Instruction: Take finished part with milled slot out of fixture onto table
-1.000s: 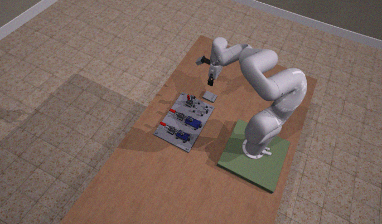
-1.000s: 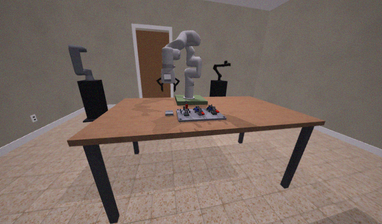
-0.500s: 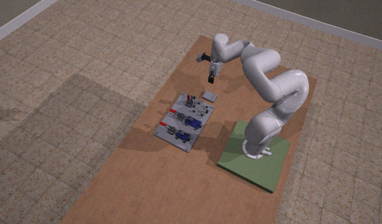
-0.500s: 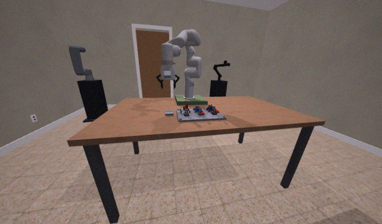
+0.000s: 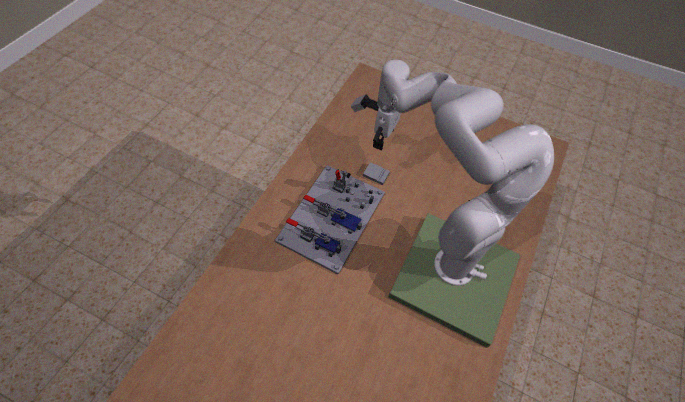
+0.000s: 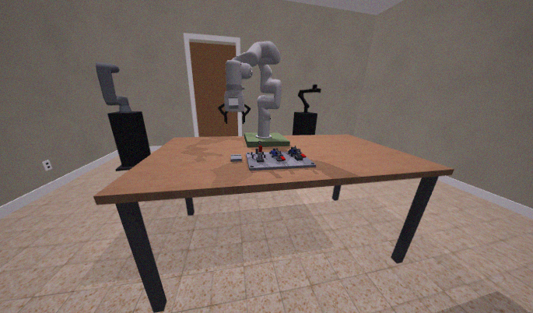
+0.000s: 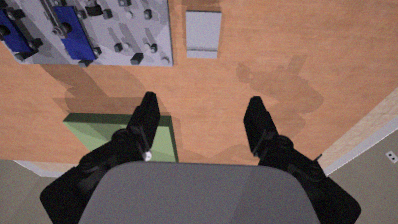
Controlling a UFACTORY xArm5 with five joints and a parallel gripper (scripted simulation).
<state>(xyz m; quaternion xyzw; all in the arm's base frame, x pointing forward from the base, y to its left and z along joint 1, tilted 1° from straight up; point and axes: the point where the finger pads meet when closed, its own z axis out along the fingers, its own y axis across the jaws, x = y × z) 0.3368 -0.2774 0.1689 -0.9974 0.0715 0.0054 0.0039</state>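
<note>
The grey finished part with the milled slot [image 5: 376,173] lies flat on the wooden table just beside the fixture plate [image 5: 329,218]; it also shows in the wrist view [image 7: 203,33] and in the exterior view [image 6: 236,157]. My gripper [image 5: 378,141] [image 7: 202,106] [image 6: 234,113] is open and empty, high above the part. Two blue blanks [image 5: 346,219] [image 5: 327,244] sit in their nests with red-handled clamps lying down over them. The third clamp [image 5: 338,178] stands with its red handle up over the empty nest.
The arm's green base plate [image 5: 455,280] lies to the right of the fixture. The table's far edge runs close behind the part. Two other arms on black pedestals [image 6: 125,128] [image 6: 305,117] stand off the table.
</note>
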